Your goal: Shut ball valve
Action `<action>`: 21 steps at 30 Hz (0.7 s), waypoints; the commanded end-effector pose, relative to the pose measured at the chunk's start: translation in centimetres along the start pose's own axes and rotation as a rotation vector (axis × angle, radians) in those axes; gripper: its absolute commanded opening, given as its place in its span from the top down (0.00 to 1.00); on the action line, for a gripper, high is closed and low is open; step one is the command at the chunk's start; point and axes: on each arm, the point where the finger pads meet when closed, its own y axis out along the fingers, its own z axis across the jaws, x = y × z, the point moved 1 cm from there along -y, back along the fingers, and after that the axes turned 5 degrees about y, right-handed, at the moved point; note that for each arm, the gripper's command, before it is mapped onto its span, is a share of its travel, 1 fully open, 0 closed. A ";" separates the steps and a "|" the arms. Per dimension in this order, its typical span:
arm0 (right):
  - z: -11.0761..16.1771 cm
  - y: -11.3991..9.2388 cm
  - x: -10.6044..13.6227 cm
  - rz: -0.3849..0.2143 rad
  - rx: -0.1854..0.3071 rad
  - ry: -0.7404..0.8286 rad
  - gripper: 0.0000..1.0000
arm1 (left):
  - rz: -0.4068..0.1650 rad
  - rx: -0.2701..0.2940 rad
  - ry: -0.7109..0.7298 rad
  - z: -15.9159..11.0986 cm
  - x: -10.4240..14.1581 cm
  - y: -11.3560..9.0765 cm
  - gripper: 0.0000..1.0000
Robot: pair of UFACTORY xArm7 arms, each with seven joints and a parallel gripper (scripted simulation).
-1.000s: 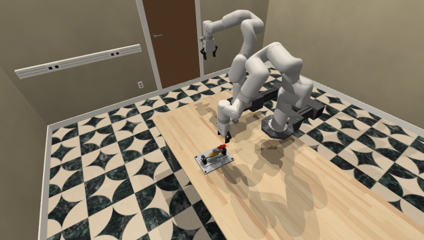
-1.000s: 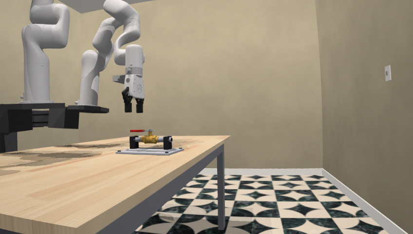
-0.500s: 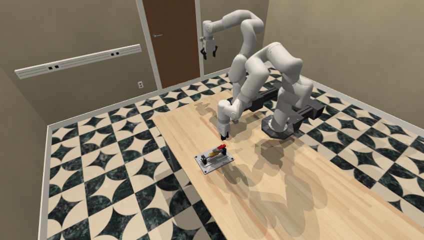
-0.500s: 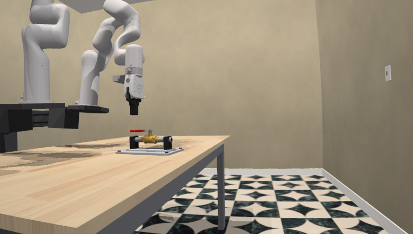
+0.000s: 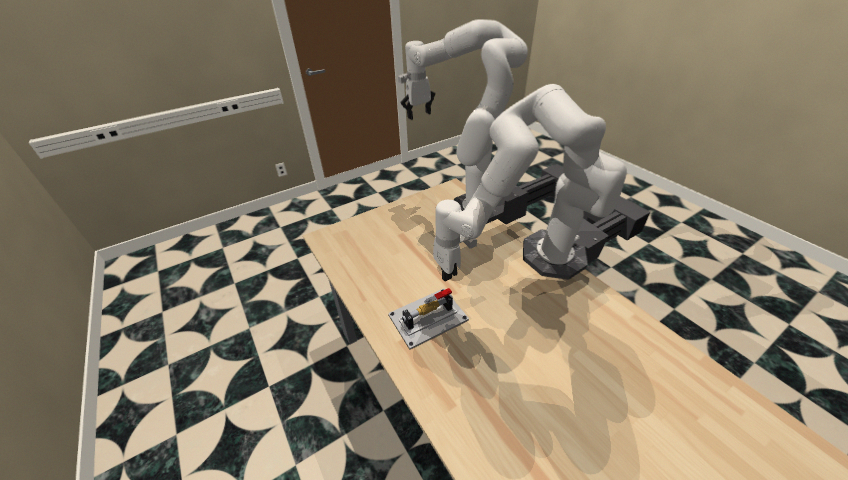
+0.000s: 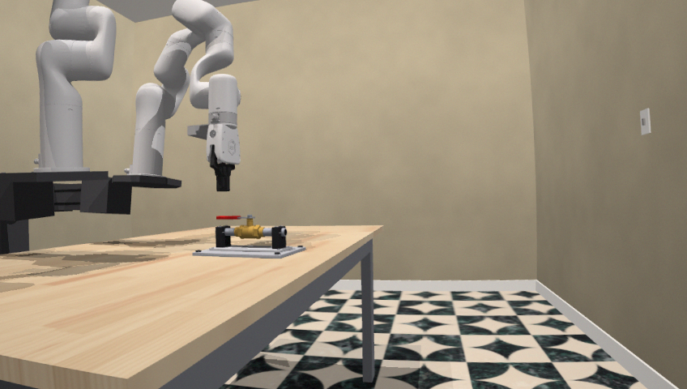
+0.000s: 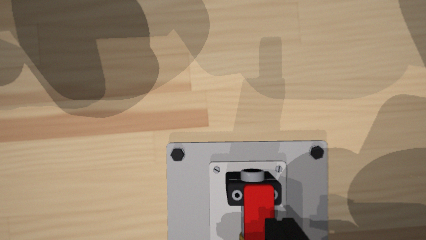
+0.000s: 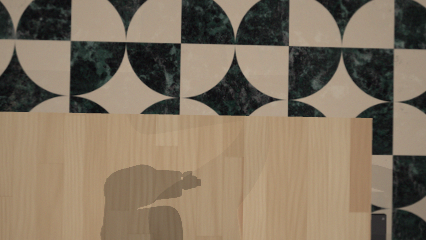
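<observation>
Still needs the whole turn, by the look of it. Got a brass-coloured ball valve point(image 5: 426, 308) point(image 6: 248, 232) point(image 7: 242, 237) below the white left gripper with black fingers point(image 5: 449, 274) point(image 6: 222, 185), mounted on a flat grey metal plate point(image 5: 416, 340) point(image 6: 204, 253) point(image 7: 190, 195). See the long, flat red lever point(image 5: 443, 293) point(image 6: 228, 217) point(image 7: 259, 205) just under that claw, running along the round grey pipe point(image 6: 267, 232) point(image 7: 252, 175), so probably wide open, with zero closing progress to show. Fully pinched together on the left claw, nothing held, and a visible gap down to the lever. Makes sense for a push rather than a grab, tbh. Left to do: drop beside the lever, shove sideways until square across the pipe, then back off. Watch out for landing on top instead of alongside. As for the white right gripper with black fingers point(image 5: 419, 113), spread wide, empty, well away from the left claw and probably not needed.
</observation>
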 end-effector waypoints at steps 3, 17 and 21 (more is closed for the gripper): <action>0.0 -0.2 -0.1 0.005 -0.001 0.000 0.00 | -0.004 -0.001 0.000 -0.1 0.1 -0.1 1.00; 0.0 -0.2 -0.1 0.005 -0.001 0.000 0.00 | -0.004 -0.001 0.000 -0.1 0.1 -0.1 1.00; 0.0 -0.2 -0.1 0.005 -0.001 0.000 0.00 | -0.004 -0.001 0.000 -0.1 0.1 -0.1 0.31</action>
